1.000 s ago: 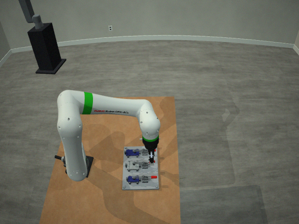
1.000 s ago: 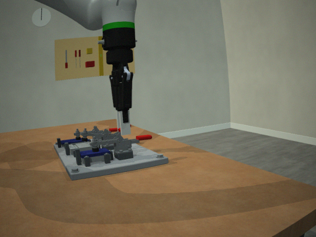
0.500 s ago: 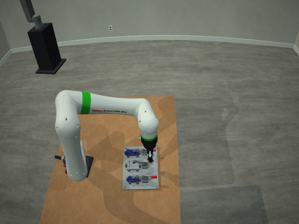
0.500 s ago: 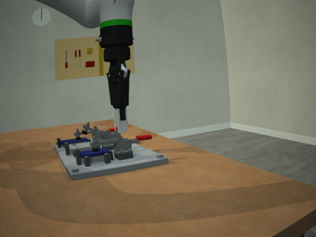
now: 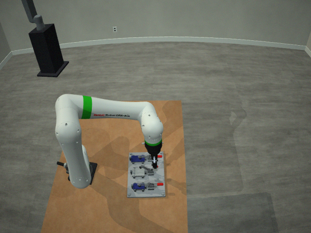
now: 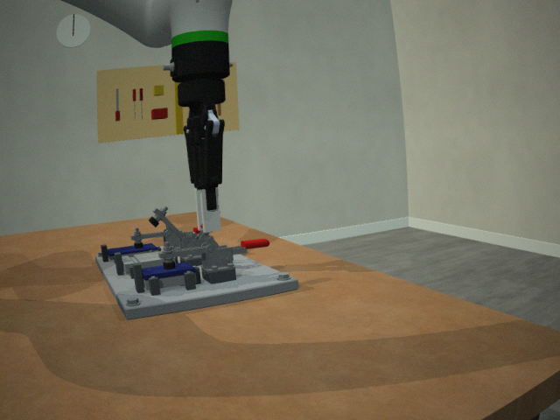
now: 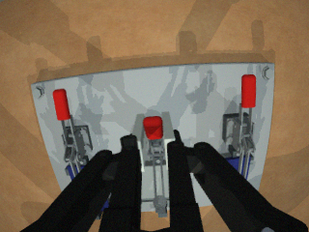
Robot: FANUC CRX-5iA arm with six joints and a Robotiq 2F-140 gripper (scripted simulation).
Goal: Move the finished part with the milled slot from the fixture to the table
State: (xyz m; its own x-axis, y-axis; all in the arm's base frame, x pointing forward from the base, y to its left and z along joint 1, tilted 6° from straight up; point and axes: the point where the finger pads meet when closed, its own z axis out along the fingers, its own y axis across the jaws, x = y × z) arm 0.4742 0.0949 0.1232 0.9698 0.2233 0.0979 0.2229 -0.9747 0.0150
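Observation:
A grey fixture plate (image 5: 146, 175) holds three nests. Two blue blanks (image 5: 135, 158) (image 5: 136, 186) sit in the outer nests, their clamps down with red handles (image 5: 160, 156) (image 5: 160, 184) lying flat. The plain grey finished part (image 5: 136, 172) lies in the middle nest. The middle clamp's arm (image 6: 158, 218) is swung up off it. My gripper (image 6: 208, 223) points straight down over the middle clamp, fingers narrowed to a small gap. In the wrist view the middle clamp's red handle (image 7: 153, 127) stands upright in the gap between my fingertips. I see no grip on it.
The plate sits near the right edge of the brown table (image 5: 117, 200). The robot base (image 5: 80, 173) stands to its left. A black pedestal (image 5: 47, 50) stands far off on the floor. A tool board (image 6: 157, 101) hangs on the wall.

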